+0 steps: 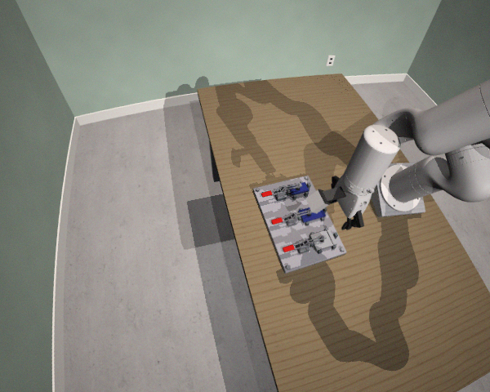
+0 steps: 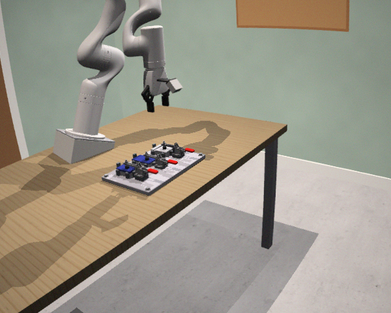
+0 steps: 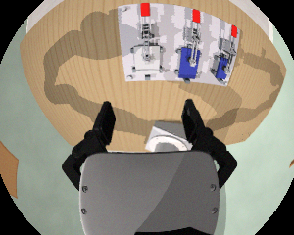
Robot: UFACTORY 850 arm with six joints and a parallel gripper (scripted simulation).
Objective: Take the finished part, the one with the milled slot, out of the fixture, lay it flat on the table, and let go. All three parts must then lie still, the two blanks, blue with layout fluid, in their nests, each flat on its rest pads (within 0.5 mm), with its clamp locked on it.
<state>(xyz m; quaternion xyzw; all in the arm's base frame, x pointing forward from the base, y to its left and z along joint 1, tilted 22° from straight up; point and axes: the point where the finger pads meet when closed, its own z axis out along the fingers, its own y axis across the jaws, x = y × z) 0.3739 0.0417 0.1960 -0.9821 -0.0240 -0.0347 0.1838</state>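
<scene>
From above, the fixture plate (image 1: 299, 223) lies on the wooden table (image 1: 363, 316) with three nests in a row: two blue blanks (image 1: 299, 190) (image 1: 313, 216) in the far and middle nests, and the grey finished part (image 1: 324, 240) in the near one, just inside the plate's near corner on the robot's side. Each nest has a toggle clamp with a red handle, three handles in all (image 1: 266, 193) (image 1: 276, 220) (image 1: 287, 248), all lying toward the plate's edge away from the robot. The gripper (image 1: 351, 222) hangs off that plate's robot-side edge, not over any nest. From the side view, the gripper (image 2: 157, 101) is high above the table, well apart from the fixture plate (image 2: 175, 175), jaws spread wide with nothing between them; the finished part (image 2: 161, 149) sits at the plate's far end from this angle, apparently with its clamp on it. Through the wrist camera the two fingers stand wide, and beyond them the plate shows one grey part (image 3: 147, 59) beside two blue ones (image 3: 189, 63) (image 3: 221, 66). I'd say this is the very start, the approach: next the arm must come down at the grey part's clamp and release it by its red handle, leaving the blanks' clamps alone.
</scene>
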